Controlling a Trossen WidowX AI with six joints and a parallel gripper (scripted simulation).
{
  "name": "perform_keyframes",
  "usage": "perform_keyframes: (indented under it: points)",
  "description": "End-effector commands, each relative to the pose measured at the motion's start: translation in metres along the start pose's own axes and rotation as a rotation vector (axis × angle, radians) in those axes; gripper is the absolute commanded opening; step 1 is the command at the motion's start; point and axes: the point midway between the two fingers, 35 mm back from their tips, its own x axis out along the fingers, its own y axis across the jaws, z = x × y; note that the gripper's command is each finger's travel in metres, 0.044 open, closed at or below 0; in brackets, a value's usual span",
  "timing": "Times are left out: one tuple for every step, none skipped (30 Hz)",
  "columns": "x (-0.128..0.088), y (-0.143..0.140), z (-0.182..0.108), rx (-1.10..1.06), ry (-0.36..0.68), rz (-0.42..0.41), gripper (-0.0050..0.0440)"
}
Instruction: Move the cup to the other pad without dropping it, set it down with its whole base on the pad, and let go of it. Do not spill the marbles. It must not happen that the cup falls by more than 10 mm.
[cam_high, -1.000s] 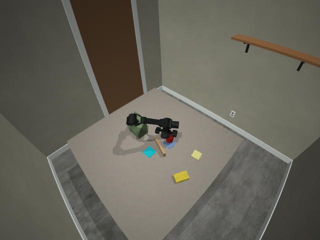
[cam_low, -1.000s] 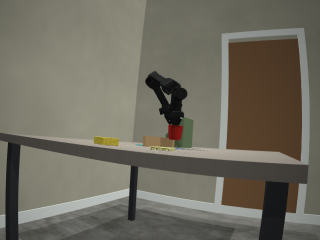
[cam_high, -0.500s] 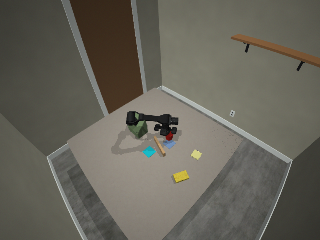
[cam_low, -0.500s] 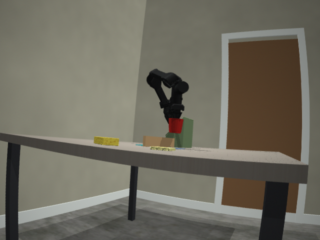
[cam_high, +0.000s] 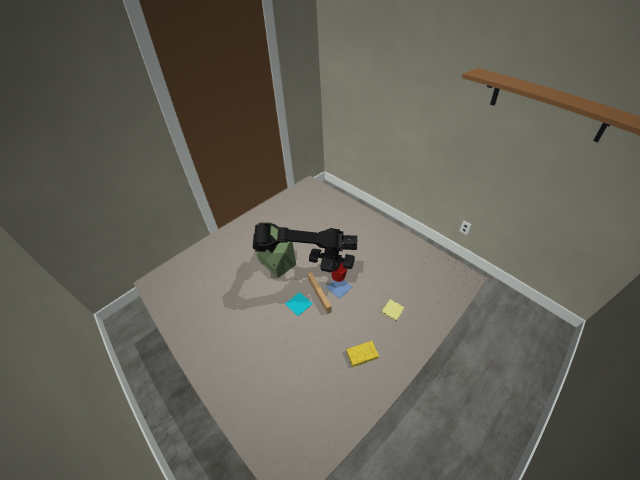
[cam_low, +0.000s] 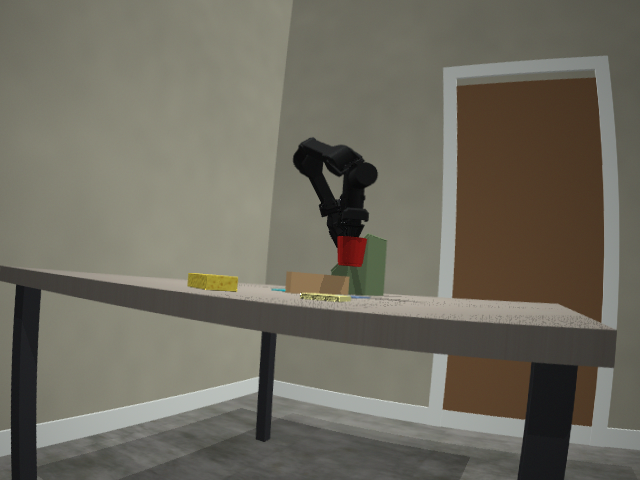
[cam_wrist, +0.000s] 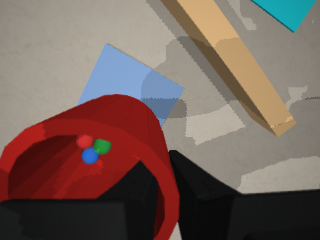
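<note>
My gripper (cam_wrist: 162, 157) is shut on the rim wall of the red cup (cam_wrist: 98, 162) and holds it upright in the air above the table. Three marbles, red, green and blue (cam_wrist: 93, 148), lie at the cup's bottom. The cup also shows in the exterior view (cam_low: 351, 251) and in the top view (cam_high: 338, 272). The light blue pad (cam_wrist: 131, 85) lies on the table right below the cup (cam_high: 339, 289). The cyan pad (cam_high: 298, 303) lies beyond a wooden bar (cam_high: 319, 292), and its corner shows at the wrist view's top right (cam_wrist: 287, 11).
The wooden bar (cam_wrist: 235, 65) lies flat between the two pads. A green block (cam_high: 278, 256) stands at the arm's base. A pale yellow flat square (cam_high: 393, 309) and a yellow sponge (cam_high: 362, 353) lie nearer the table's front.
</note>
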Motion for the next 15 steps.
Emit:
perform_keyframes:
  points:
    - [-0.005, 0.003, 0.003, 0.012, 0.002, 0.017, 0.0]
    - [-0.005, 0.002, 0.003, 0.012, 0.003, 0.017, 0.0]
    - [-0.005, 0.002, 0.004, 0.012, 0.003, 0.017, 0.0]
    - [-0.005, 0.001, 0.004, 0.012, 0.003, 0.017, 0.0]
    - [-0.005, 0.0, 0.005, 0.012, 0.003, 0.017, 0.0]
    - [-0.005, -0.001, 0.006, 0.013, 0.003, 0.018, 0.0]
    - [-0.005, -0.002, 0.007, 0.013, 0.004, 0.018, 0.0]
    - [-0.005, -0.002, 0.007, 0.013, 0.004, 0.018, 0.0]
    - [-0.005, -0.002, 0.007, 0.013, 0.004, 0.018, 0.0]
    - [-0.005, -0.003, 0.008, 0.014, 0.004, 0.018, 0.0]
    - [-0.005, -0.005, 0.01, 0.014, 0.004, 0.018, 0.0]
    - [-0.005, -0.006, 0.011, 0.014, 0.004, 0.018, 0.0]
    - [-0.005, -0.008, 0.012, 0.015, 0.005, 0.019, 0.0]
    - [-0.005, -0.009, 0.013, 0.015, 0.005, 0.019, 0.0]
    - [-0.005, -0.011, 0.015, 0.015, 0.005, 0.019, 0.0]
